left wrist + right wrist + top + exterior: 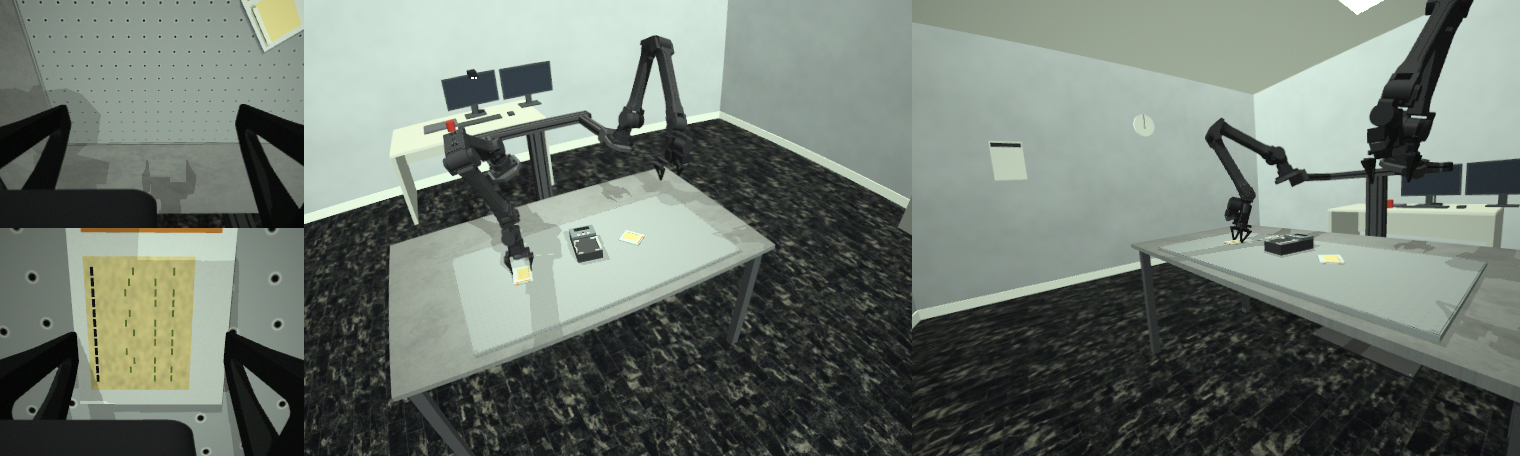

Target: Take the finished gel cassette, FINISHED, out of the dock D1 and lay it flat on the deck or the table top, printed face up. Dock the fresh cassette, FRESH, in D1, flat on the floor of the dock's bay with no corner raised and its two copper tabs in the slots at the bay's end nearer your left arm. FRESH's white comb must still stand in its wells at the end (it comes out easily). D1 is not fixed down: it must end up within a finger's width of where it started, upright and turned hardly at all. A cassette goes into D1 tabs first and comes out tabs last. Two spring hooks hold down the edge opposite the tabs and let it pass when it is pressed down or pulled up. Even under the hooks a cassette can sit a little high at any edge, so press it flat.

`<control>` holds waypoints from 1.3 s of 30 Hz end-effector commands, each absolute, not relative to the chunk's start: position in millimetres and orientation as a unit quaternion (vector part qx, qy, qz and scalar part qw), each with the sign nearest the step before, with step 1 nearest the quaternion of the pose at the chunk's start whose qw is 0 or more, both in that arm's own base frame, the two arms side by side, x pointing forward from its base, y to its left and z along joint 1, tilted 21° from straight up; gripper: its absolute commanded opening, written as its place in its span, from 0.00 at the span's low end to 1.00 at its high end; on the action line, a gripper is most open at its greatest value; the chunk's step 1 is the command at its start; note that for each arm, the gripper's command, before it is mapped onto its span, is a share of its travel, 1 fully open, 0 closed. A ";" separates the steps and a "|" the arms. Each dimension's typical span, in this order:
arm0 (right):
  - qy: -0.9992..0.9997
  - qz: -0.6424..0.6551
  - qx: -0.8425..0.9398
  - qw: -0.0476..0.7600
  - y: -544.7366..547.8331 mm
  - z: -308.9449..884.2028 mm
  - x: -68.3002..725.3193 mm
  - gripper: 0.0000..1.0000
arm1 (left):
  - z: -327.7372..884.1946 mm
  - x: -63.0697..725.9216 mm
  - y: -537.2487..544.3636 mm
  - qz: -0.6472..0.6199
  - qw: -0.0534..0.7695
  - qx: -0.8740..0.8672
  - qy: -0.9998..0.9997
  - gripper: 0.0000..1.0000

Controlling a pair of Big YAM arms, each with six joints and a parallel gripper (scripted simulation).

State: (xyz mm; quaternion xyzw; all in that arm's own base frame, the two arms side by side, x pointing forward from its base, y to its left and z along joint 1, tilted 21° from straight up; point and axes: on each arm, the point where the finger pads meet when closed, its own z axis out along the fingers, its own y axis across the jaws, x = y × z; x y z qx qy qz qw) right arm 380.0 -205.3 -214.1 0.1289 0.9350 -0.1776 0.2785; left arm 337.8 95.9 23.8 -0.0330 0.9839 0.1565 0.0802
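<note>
"FINISHED [523,274] [1232,242] [142,323] is printed face up between the fingers of the right gripper [520,262] [1239,239] [151,341], outside dock D1 [589,255] [1282,246]," the photographer says.

"Grasped, then?" the caption editor asks.

"Yes, held across its width, one finger at each side. Dark and green bands line the yellow gel, with orange at the end away from the gripper. It is low at the deck [574,305] [1387,290] [150,75] [30,303]; whether it touches, I cannot tell."

"And the left gripper [670,175] [1391,180] [153,114]?"

"Released, its fingers spread wide, nothing between them. It hangs high above the table top [419,320] [1502,282] [215,175], well apart from both cassettes."

"Where is FRESH [632,237] [1331,259] [280,20]?"

"Lying on the deck, on the left arm's side of the dock and apart from it. The left wrist view catches only part, with a pale bar beside the yellow."

"The dock itself?"

"Upright on the deck between the two cassettes, its dark bay uncovered."
</note>
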 end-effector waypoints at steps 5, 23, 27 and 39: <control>0.933 -0.182 0.133 0.280 -213.1 -217.3 378.0 0.00 | 34.8 348.4 97.4 0.157 0.091 -0.031 0.983 1.00; 0.935 -0.178 0.129 0.279 -205.5 -214.1 380.2 0.00 | 34.8 348.4 97.4 0.157 0.091 -0.031 0.983 1.00; 0.935 -0.178 0.129 0.279 -205.5 -214.1 380.2 0.00 | 34.8 348.4 97.4 0.157 0.091 -0.031 0.983 1.00; 0.935 -0.177 0.127 0.279 -205.2 -214.2 380.4 0.92 | 34.8 348.4 97.4 0.157 0.091 -0.031 0.983 1.00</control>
